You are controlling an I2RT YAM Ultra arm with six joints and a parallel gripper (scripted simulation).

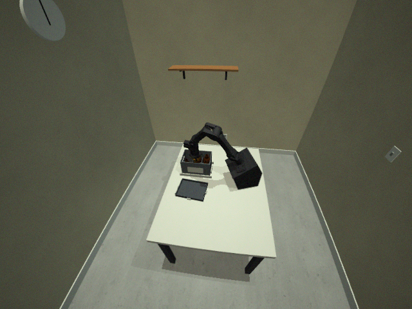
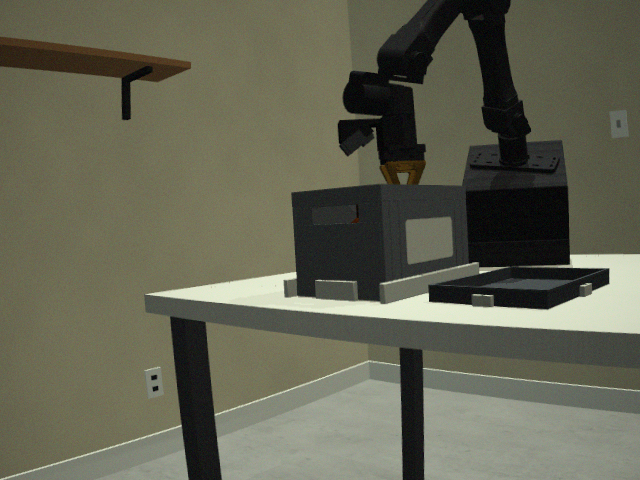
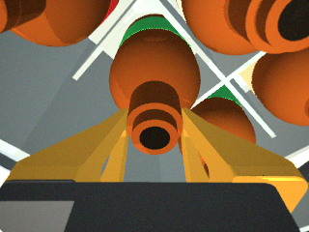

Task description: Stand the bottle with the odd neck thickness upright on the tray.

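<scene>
The grey crate (image 1: 206, 170) (image 2: 338, 253) stands on the table and holds the brown-orange bottles. My gripper (image 1: 196, 159) (image 2: 404, 179) (image 3: 154, 116) points down into it, its yellow fingers shut on the neck of one bottle (image 3: 154, 63), just below the opening. That bottle has a green label and stands in its compartment. Other bottles stand around it: one close at right (image 3: 224, 121), one at upper right (image 3: 212, 24), one at far right (image 3: 282, 87) and one at upper left (image 3: 53, 24). The dark tray (image 1: 192, 190) (image 2: 516, 298) is empty. Neck thicknesses cannot be compared surely.
Thin white-edged dividers (image 3: 251, 108) separate the compartments close around the bottles. A low light strip (image 1: 195, 175) (image 2: 429, 282) runs along the crate's front base, between crate and tray. The arm's black base (image 1: 244, 169) (image 2: 516, 224) stands to the right in the top view.
</scene>
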